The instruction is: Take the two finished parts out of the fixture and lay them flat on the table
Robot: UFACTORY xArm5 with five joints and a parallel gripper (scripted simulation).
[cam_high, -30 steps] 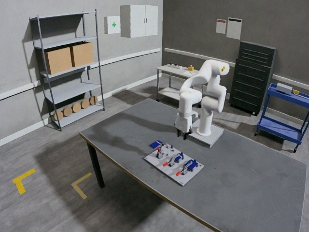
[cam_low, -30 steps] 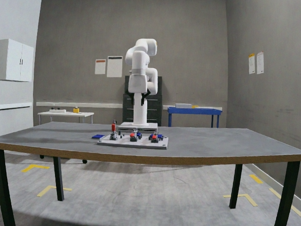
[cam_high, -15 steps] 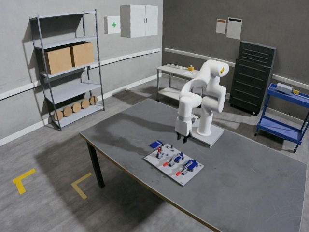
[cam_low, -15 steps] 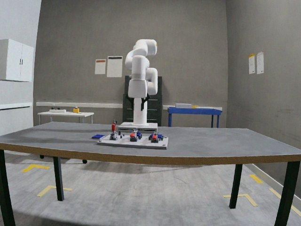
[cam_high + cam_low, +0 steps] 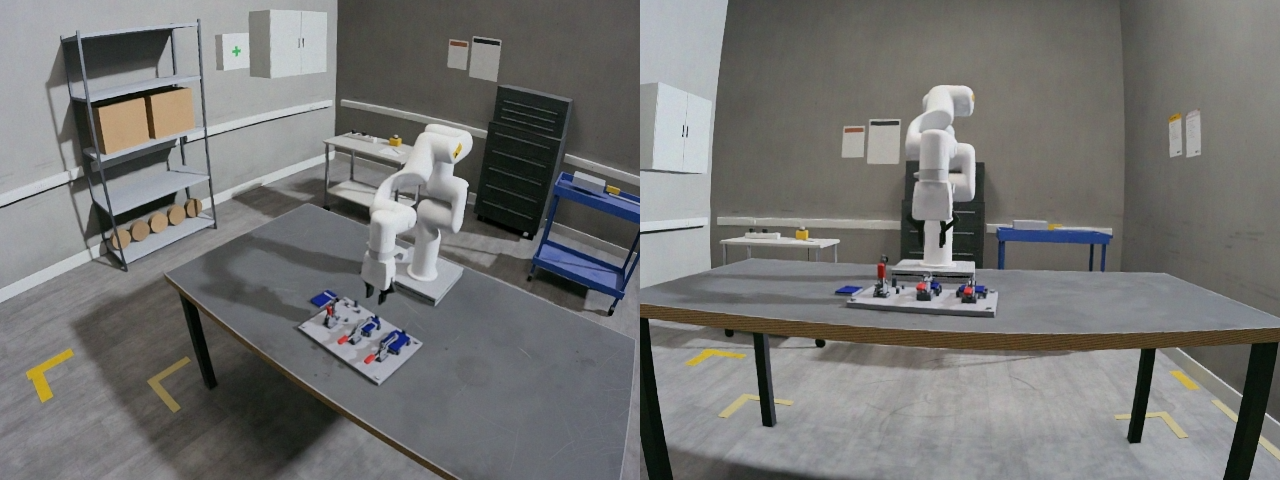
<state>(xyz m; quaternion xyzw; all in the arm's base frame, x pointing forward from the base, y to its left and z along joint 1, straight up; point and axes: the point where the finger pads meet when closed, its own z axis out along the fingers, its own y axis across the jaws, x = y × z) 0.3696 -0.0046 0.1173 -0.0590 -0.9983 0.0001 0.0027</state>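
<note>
A white fixture plate point(image 5: 360, 341) lies on the grey table and carries three toggle clamps. The left clamp point(image 5: 329, 313) stands with its red handle upright and its seat looks empty. The middle clamp holds a blue part point(image 5: 371, 325) and the right clamp holds another blue part point(image 5: 396, 342); both have their red handles down. A third blue part point(image 5: 324, 298) lies flat on the table just left of the plate. It is too small to tell which parts have slots. My gripper point(image 5: 379, 295) hangs above the plate's far edge, fingers apart and empty. In the exterior view it point(image 5: 932, 235) is well above the plate point(image 5: 923, 301).
The robot base point(image 5: 429, 279) stands on a pad just behind the plate. Off the table are a metal shelf point(image 5: 139, 144) at the left, a small bench point(image 5: 367, 147), a black drawer cabinet point(image 5: 522, 160) and a blue cart point(image 5: 589, 232).
</note>
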